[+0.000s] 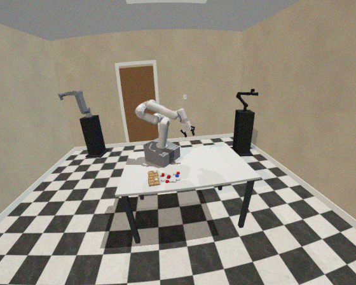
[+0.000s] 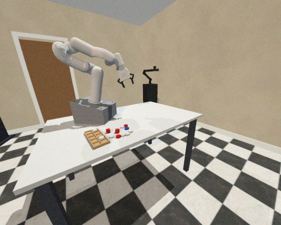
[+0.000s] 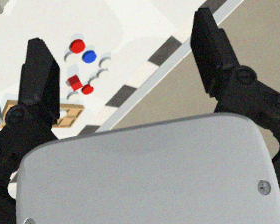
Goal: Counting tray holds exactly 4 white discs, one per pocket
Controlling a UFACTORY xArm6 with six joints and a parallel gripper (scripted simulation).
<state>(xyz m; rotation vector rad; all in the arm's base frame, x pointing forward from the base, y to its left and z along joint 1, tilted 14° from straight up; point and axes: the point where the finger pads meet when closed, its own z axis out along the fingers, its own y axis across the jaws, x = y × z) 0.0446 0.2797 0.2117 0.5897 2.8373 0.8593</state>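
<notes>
The tan counting tray (image 2: pixel 97 137) lies on the white table in front of the arm's base; it also shows in the top view (image 1: pixel 153 178) and partly in the wrist view (image 3: pixel 66 115). Two white discs sit in its pockets, one at the far end (image 2: pixel 94 130) and one near the right side (image 2: pixel 101 137). Loose white discs (image 2: pixel 111 135) lie to the right of the tray among red pieces (image 2: pixel 117 130) and a blue disc (image 2: pixel 126 128). My gripper (image 2: pixel 125 83) is open and empty, high above the table and far from the pieces.
The arm's grey base block (image 2: pixel 92 112) stands behind the tray. Two black pedestals with other arms (image 1: pixel 243 131) stand on the floor beyond the table. The table's front edge runs close to the tray.
</notes>
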